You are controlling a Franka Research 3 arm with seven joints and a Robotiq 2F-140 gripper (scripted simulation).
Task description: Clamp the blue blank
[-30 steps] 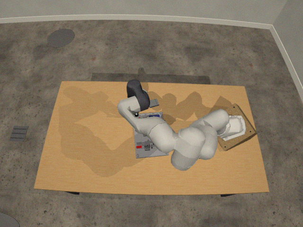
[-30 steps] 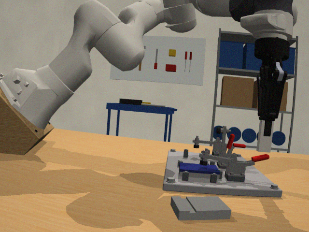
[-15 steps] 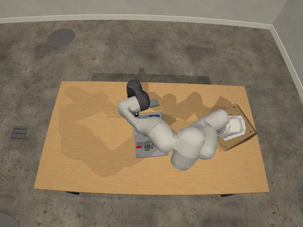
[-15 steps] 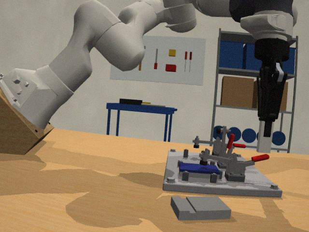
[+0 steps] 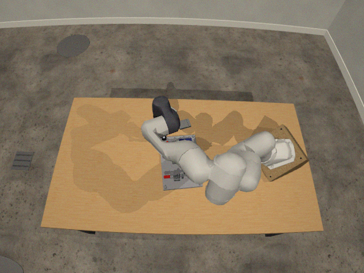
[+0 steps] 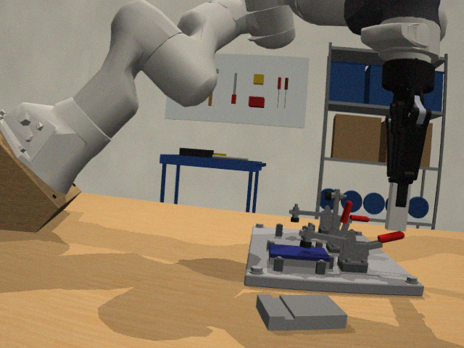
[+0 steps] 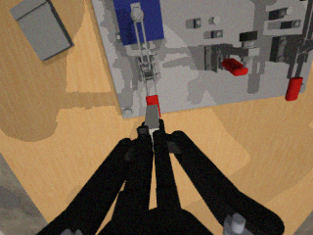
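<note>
I have the arm reaching out from its tilted wooden mount, bent at its joints, with the dark wrist end over the far edge of the fixture plate. In the exterior view my gripper points straight down, clenched, its fingers together with nothing between them. Its tips hang above the surface, near the red handle of the clamp by the blank; I can't tell whether they touch it. The blue blank sits in a nest on the plate, under that clamp's bar. The finished part, slot upward, lies flat on the surface, just beside the plate.
</note>
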